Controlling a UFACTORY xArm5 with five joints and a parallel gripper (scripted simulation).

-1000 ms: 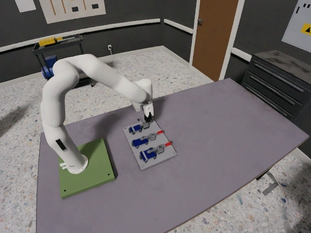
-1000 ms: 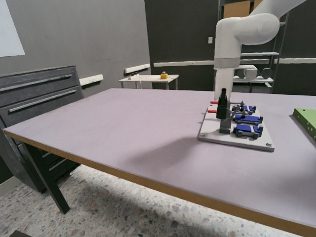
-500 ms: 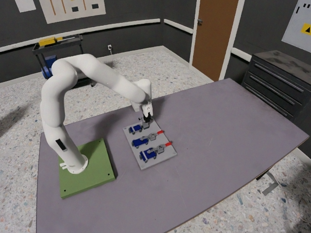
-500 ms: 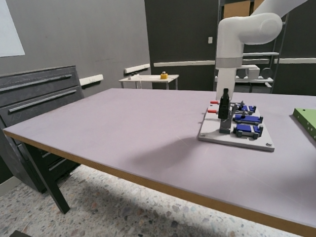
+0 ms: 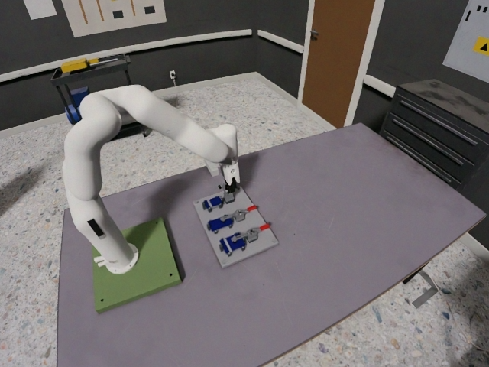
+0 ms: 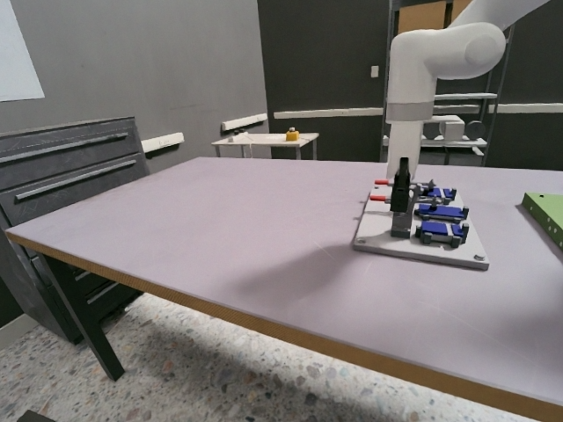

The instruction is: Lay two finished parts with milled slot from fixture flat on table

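Observation:
A grey fixture plate (image 5: 260, 241) (image 6: 377, 229) lies on the purple table (image 5: 355, 197) (image 6: 227, 218). Three blue parts sit in a row on it: one (image 5: 213, 202) (image 6: 436, 228), one (image 5: 218, 224) (image 6: 441, 210) and one (image 5: 233, 242) (image 6: 440, 192). I cannot tell which parts have slots. Two toggle clamps (image 5: 238, 215) (image 5: 254, 233) lie down on their parts, red handles (image 5: 250, 208) (image 5: 265, 226) (image 6: 376, 198) (image 6: 381, 182) pointing outward. The third clamp (image 5: 228, 194) (image 6: 402, 227) has its handle swung upright. My gripper (image 5: 231, 184) (image 6: 399, 201) points straight down and is shut on that handle.
The arm's green base plate (image 5: 137, 268) (image 6: 545, 213) lies on the table beside the fixture. A dark drawer cabinet (image 5: 438, 126) (image 6: 68, 154) stands past the table's end.

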